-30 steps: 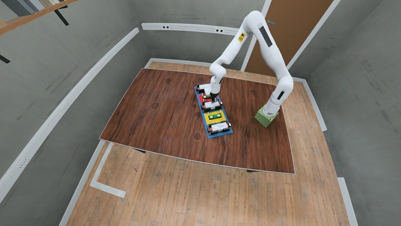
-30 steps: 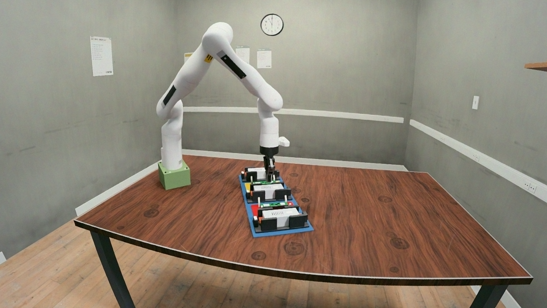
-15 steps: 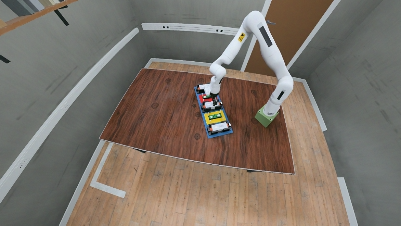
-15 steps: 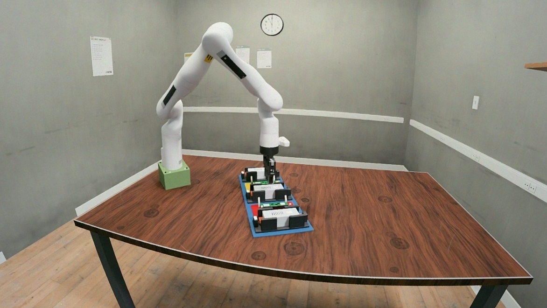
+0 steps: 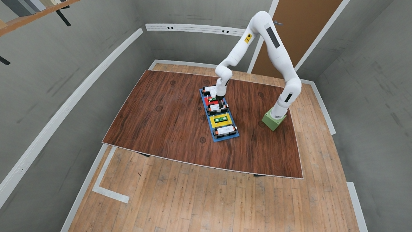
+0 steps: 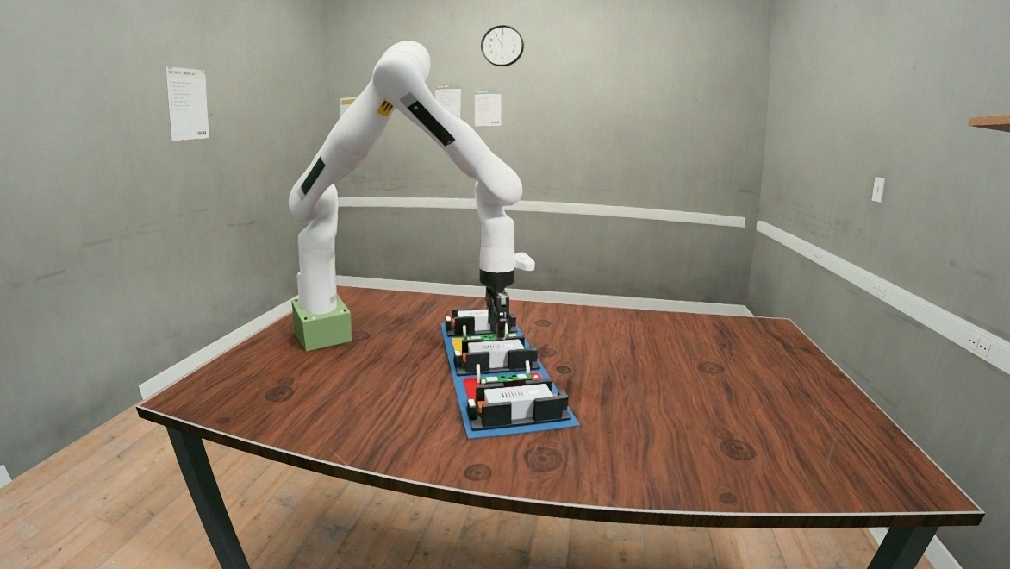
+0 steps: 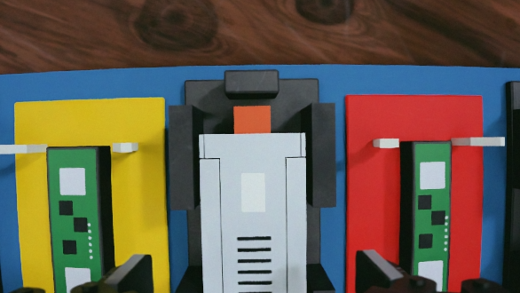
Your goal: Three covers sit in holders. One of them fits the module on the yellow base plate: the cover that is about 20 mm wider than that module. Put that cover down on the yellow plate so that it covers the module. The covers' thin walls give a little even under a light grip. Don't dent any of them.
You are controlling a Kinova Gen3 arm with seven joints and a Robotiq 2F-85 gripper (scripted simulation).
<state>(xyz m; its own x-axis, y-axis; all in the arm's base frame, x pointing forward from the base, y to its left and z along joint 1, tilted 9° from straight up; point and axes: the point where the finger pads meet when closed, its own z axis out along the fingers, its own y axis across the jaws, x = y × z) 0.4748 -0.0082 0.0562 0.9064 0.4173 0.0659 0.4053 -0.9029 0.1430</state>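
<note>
A blue board [image 5: 219, 114] carries three white covers in black holders, a yellow plate [image 5: 220, 119] and a red plate [image 7: 413, 191]. Each plate holds a green module: one on the yellow plate [image 7: 77, 217] and one on the red plate [image 7: 430, 213]. My gripper [image 7: 254, 275] is open and empty, and hangs just above the middle cover [image 7: 253, 209]. Its fingers stand one on each side of that cover and are clear of its walls. In the top and exterior views the gripper [image 5: 220, 103] [image 6: 501, 322] points straight down over the middle cover [image 5: 216, 107] [image 6: 495, 351].
The other two covers sit at the board's ends [image 5: 210, 89] [image 5: 224, 131]. An orange tag [image 7: 252, 119] lies at the middle cover's far end. Thin white pegs [image 7: 125, 146] stand beside the modules. The arm's green base block [image 5: 274, 119] stands to the right.
</note>
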